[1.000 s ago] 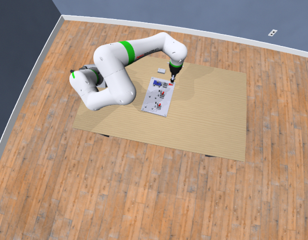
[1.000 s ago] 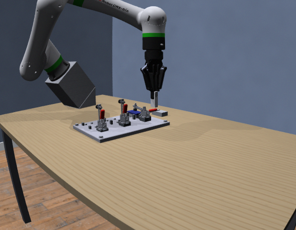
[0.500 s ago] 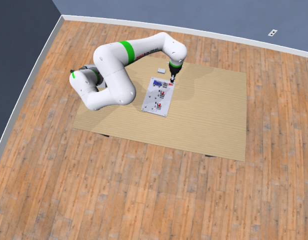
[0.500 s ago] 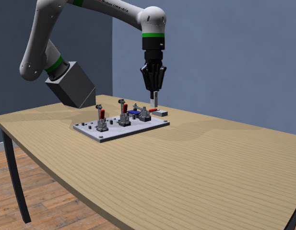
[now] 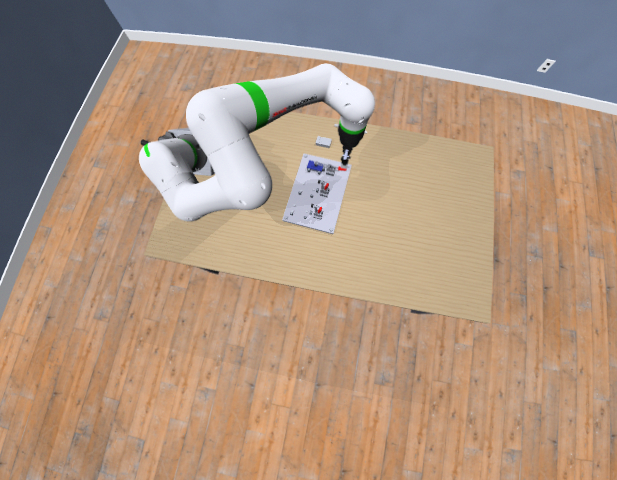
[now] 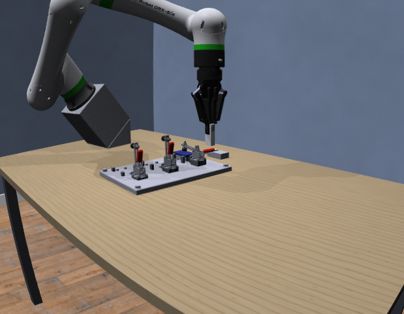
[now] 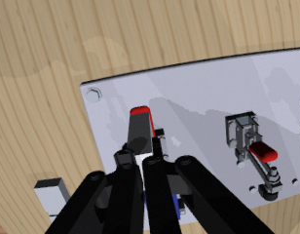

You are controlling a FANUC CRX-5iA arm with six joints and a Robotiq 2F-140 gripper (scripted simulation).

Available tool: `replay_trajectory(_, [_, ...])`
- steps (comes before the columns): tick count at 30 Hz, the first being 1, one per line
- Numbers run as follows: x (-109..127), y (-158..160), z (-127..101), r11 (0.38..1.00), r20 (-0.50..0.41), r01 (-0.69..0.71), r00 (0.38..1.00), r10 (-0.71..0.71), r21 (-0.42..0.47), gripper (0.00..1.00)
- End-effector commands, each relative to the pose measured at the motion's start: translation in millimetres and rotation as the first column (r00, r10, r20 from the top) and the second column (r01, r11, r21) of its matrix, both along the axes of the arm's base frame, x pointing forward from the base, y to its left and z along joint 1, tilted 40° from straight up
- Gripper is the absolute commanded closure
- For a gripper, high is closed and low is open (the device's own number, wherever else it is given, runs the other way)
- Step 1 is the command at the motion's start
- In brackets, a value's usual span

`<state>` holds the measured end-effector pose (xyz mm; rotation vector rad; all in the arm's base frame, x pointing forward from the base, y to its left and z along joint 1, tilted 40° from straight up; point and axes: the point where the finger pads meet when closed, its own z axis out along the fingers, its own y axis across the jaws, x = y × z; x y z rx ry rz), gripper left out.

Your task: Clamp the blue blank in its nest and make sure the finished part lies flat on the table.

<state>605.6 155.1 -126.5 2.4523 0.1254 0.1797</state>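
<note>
The black 2-finger gripper (image 5: 344, 161) (image 6: 209, 128) (image 7: 142, 128) hovers over the red clamp handle (image 5: 342, 168) (image 6: 208, 150) (image 7: 139, 110), fingers together on nothing — likely shaped to push it down. The blue rectangular blank (image 5: 312, 165) (image 6: 183, 153) (image 7: 176, 201) sits in its nest; the grey finished block (image 5: 323, 141) (image 6: 219, 154) (image 7: 52, 199) lies on the table — lock unproven.

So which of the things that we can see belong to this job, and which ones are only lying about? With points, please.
For the job:
- blue rectangular blank (image 5: 314, 166) (image 6: 183, 153)
- grey metal part (image 5: 323, 141) (image 6: 219, 154) (image 7: 52, 200)
- red-handled metal clamp over the blank (image 5: 330, 168) (image 6: 197, 157)
- black two-finger gripper (image 5: 344, 161) (image 6: 209, 129)

Only there:
- two other red-handled clamps, bars raised
</note>
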Motion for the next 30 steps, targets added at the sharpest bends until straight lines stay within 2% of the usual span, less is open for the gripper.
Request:
replay_trajectory(1, [-0.4, 2.2, 2.5, 1.000, 0.000, 0.000, 1.000, 0.000, 0.000, 1.00])
replay_trajectory(30, [-0.9, 4.2, 4.9, 1.000, 0.000, 0.000, 1.000, 0.000, 0.000, 1.00])
